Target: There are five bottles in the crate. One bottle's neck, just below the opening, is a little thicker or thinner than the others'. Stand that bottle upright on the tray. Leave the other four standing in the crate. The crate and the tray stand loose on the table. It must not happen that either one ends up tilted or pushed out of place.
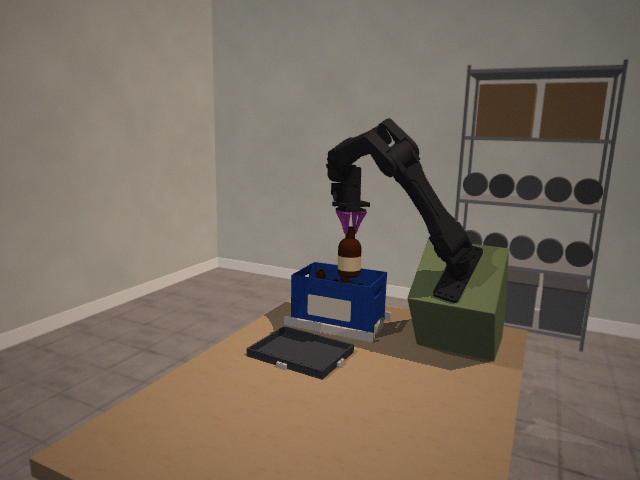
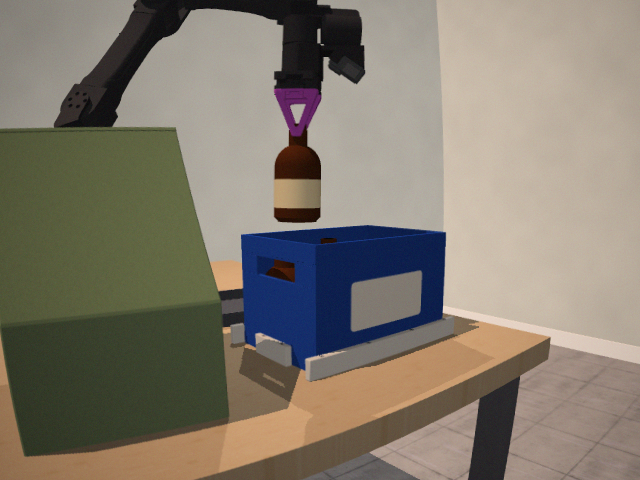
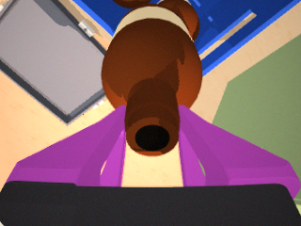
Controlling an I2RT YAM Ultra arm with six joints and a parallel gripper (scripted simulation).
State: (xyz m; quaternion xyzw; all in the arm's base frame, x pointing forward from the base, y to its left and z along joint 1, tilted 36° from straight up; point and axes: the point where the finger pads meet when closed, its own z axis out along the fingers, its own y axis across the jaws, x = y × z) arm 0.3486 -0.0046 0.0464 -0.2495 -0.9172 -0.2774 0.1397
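Observation:
My gripper (image 1: 351, 230) (image 2: 297, 131) (image 3: 151, 114) is shut on the neck of a brown bottle (image 1: 349, 253) (image 2: 297, 165) (image 3: 151, 61) with a cream label. The bottle hangs upright above the blue crate (image 1: 367, 304) (image 2: 279, 310), its base clear of the rim in the exterior view. Other brown bottles stand in the crate; one top (image 1: 321, 274) shows at the left, and one (image 2: 328, 240) just shows over the rim. Most of them are hidden by the crate walls. The dark tray (image 1: 324, 373) (image 3: 84, 112) lies beside the crate and holds nothing.
Pale strips (image 1: 330, 329) (image 2: 379, 348) lie along the crate's foot, and small pale blocks (image 1: 281, 365) touch the tray's edge. The green block (image 1: 454, 330) (image 2: 113, 361) (image 3: 263, 89) under the arm stands near the crate. A shelf rack (image 1: 535, 208) stands behind.

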